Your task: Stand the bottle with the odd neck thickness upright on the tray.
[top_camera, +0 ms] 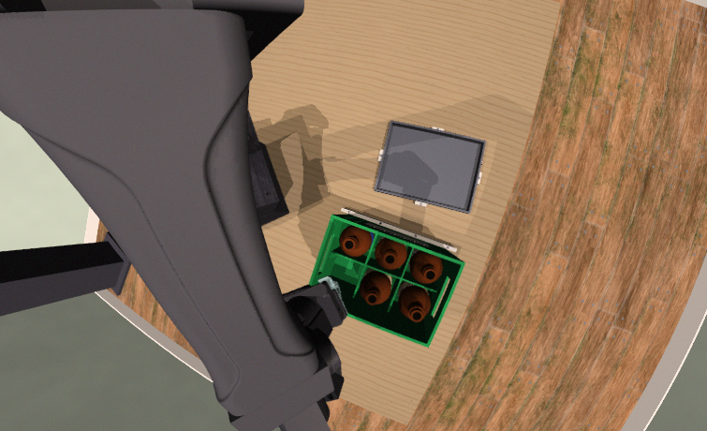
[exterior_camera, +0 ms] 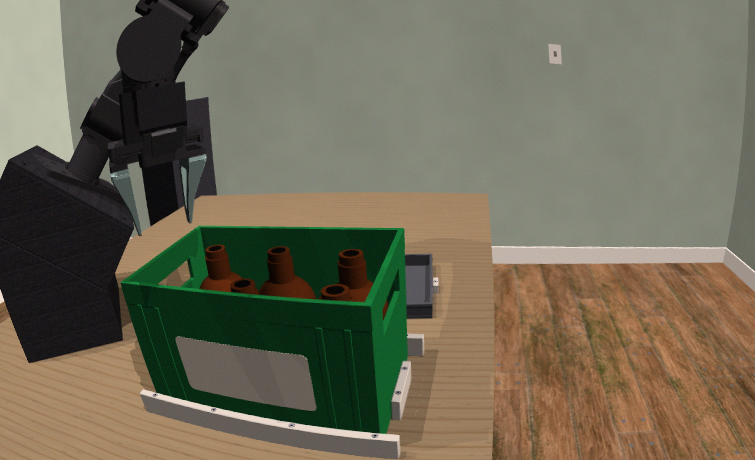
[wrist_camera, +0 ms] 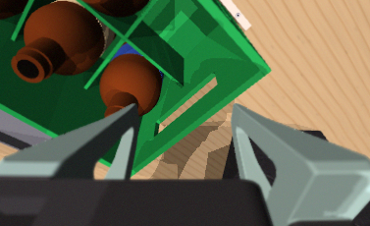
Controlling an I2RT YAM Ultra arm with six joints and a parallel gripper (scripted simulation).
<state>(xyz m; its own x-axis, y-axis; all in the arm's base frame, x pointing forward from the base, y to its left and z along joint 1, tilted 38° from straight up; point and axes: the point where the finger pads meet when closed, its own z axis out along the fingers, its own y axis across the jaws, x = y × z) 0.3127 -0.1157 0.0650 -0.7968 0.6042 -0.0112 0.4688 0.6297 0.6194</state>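
The green crate (top_camera: pixel 388 331) (exterior_camera: pixel 340 365) holds several upright brown bottles. The back row has a left bottle (top_camera: pixel 355 241) (exterior_camera: pixel 217 265) (wrist_camera: pixel 131 81), a middle bottle (top_camera: pixel 390 253) (exterior_camera: pixel 280 268) (wrist_camera: pixel 65 39) and a right bottle (top_camera: pixel 426 266) (exterior_camera: pixel 351 271). The front row has a middle bottle (top_camera: pixel 375 288) (exterior_camera: pixel 244 286) and a right bottle (top_camera: pixel 414 302) (exterior_camera: pixel 334 292). I cannot tell whose neck differs. The grey tray (top_camera: pixel 452 170) (exterior_camera: pixel 419 285) bears no bottle. My gripper (exterior_camera: pixel 164 228) (wrist_camera: pixel 185 112) is open and empty, above the crate's left end; its left finger covers part of the near bottle's neck in the wrist view.
The front-left compartment (top_camera: pixel 346 267) is empty. A white strip (top_camera: pixel 399 230) lies between crate and tray, and another strip (exterior_camera: pixel 254 422) runs along the crate's front. The black robot base (exterior_camera: pixel 54 257) stands left of the crate. Green dividers separate the bottles.
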